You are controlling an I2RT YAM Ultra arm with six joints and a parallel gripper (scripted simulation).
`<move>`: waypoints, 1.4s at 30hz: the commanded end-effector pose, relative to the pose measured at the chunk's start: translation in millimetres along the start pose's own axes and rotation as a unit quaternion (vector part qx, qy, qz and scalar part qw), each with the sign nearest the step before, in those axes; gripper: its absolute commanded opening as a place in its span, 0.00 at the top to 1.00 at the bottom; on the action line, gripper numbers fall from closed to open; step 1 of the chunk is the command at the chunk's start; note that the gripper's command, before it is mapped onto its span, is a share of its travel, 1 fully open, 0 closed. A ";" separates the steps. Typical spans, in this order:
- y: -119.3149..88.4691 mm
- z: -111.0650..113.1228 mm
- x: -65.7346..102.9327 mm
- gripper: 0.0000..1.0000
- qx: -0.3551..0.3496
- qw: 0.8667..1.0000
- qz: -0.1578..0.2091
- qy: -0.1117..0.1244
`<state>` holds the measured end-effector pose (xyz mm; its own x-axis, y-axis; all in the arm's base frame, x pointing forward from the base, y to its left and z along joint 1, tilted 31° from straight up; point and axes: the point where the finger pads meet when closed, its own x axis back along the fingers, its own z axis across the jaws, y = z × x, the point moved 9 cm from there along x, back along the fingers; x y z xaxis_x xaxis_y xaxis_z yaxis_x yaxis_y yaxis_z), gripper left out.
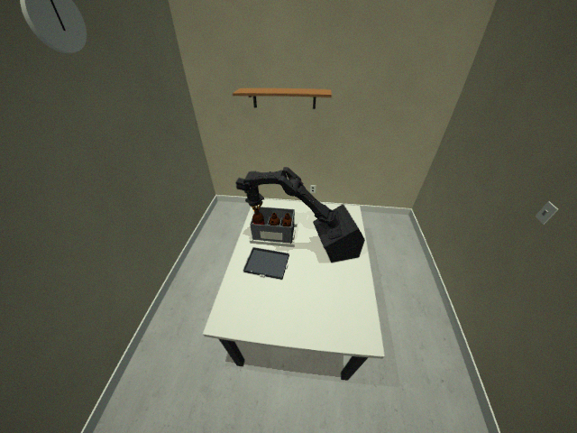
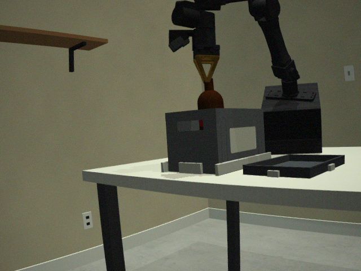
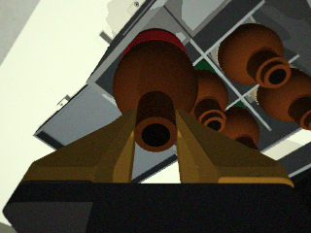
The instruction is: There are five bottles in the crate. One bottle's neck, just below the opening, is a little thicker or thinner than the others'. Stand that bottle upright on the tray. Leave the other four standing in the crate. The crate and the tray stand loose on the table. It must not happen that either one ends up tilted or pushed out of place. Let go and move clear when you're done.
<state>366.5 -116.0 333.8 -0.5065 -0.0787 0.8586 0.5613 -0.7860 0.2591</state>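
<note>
My gripper (image 1: pixel 255 208) (image 2: pixel 207 80) (image 3: pixel 155 116) is shut on the neck of a brown bottle (image 1: pixel 257 217) (image 2: pixel 210 100) (image 3: pixel 155 73) with a red label. The bottle is upright at the crate's left end in the top view. Its shoulder stands above the rim of the grey crate (image 1: pixel 255 234) (image 2: pixel 190 148), its lower part inside. Several other brown bottles (image 1: pixel 273 220) (image 3: pixel 249 50) stand in the compartments; two show green labels in the wrist view. Neck differences are hard to tell. The dark tray (image 1: pixel 266 263) (image 2: pixel 277 169) (image 3: pixel 80 116) holds nothing.
Low pale strips (image 2: pixel 243 164) stand on the table around the crate's foot. Small pale blocks (image 2: pixel 273 173) sit against the tray. The tray lies in front of the crate in the top view, and the arm's dark base (image 1: pixel 342 237) (image 2: pixel 293 131) stands to the right.
</note>
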 end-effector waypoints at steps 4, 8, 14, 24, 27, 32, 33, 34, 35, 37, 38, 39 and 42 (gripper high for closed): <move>2.8 3.5 46.8 1.00 0.006 0.999 -0.040 0.021; 3.0 3.4 51.2 1.00 0.006 0.999 -0.040 0.021; 3.2 3.2 54.8 1.00 0.006 0.999 -0.040 0.020; 3.3 3.1 59.9 1.00 0.006 0.999 -0.040 0.020; 3.3 3.1 60.4 1.00 0.006 0.999 -0.041 0.020; 3.4 3.0 60.5 1.00 0.006 0.999 -0.041 0.020; 3.4 3.0 60.6 1.00 0.006 0.999 -0.041 0.020; 3.4 3.0 60.6 1.00 0.006 0.999 -0.041 0.020; 3.4 3.0 60.6 1.00 0.006 0.999 -0.041 0.020; 3.4 3.0 60.6 1.00 0.006 0.999 -0.041 0.020; 3.4 3.0 60.6 1.00 0.006 0.999 -0.041 0.020; 3.4 3.0 60.6 1.00 0.006 0.999 -0.041 0.020; 3.4 3.0 60.6 1.00 0.006 0.999 -0.041 0.020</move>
<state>353.6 -118.4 357.3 -0.5088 -0.0780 0.8573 0.5609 -0.7856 0.2614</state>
